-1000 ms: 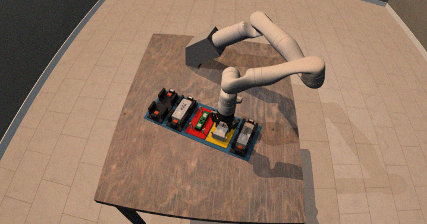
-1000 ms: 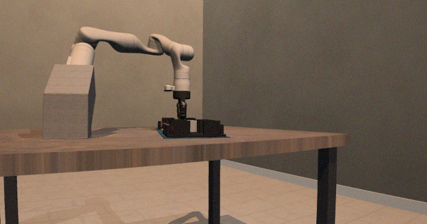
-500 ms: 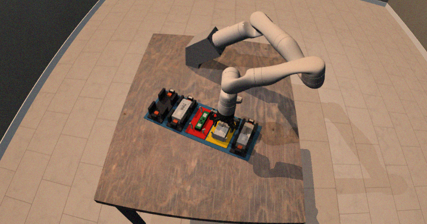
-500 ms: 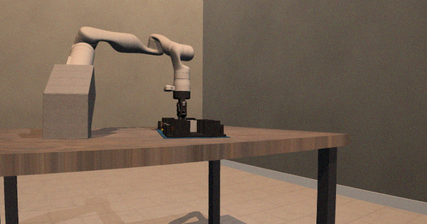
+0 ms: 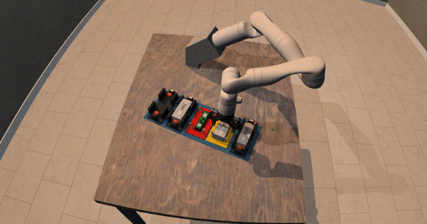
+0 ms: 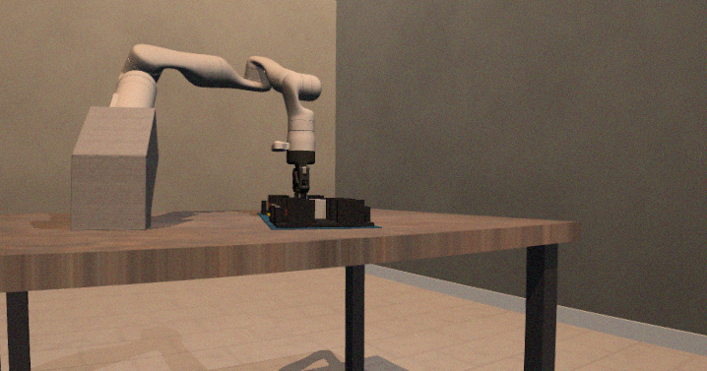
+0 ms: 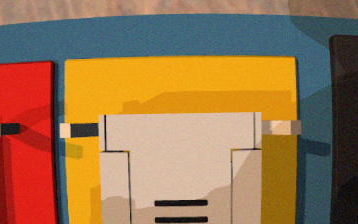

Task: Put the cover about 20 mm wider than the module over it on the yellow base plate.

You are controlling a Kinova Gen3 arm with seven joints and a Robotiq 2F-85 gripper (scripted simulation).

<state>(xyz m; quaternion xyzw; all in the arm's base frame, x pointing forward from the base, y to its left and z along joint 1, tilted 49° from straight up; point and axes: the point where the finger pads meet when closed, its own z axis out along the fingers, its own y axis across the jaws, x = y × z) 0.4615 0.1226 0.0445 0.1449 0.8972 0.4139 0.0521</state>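
With its fingers spread wide and holding nothing, the black gripper (image 5: 224, 120) (image 6: 300, 196) points down at the pale cover (image 5: 221, 131) (image 7: 180, 165) on the yellow plate (image 5: 226, 144) (image 7: 180, 75). Probably light, its thin walls would dent; grip both long sides gently. Seen from above, a gray pedestal (image 5: 200, 53) (image 6: 108, 191) stands toward eleven o'clock on the wooden table (image 5: 191, 180) (image 6: 444, 235), with tan floor tiles (image 5: 53, 133) (image 6: 277, 309) around.
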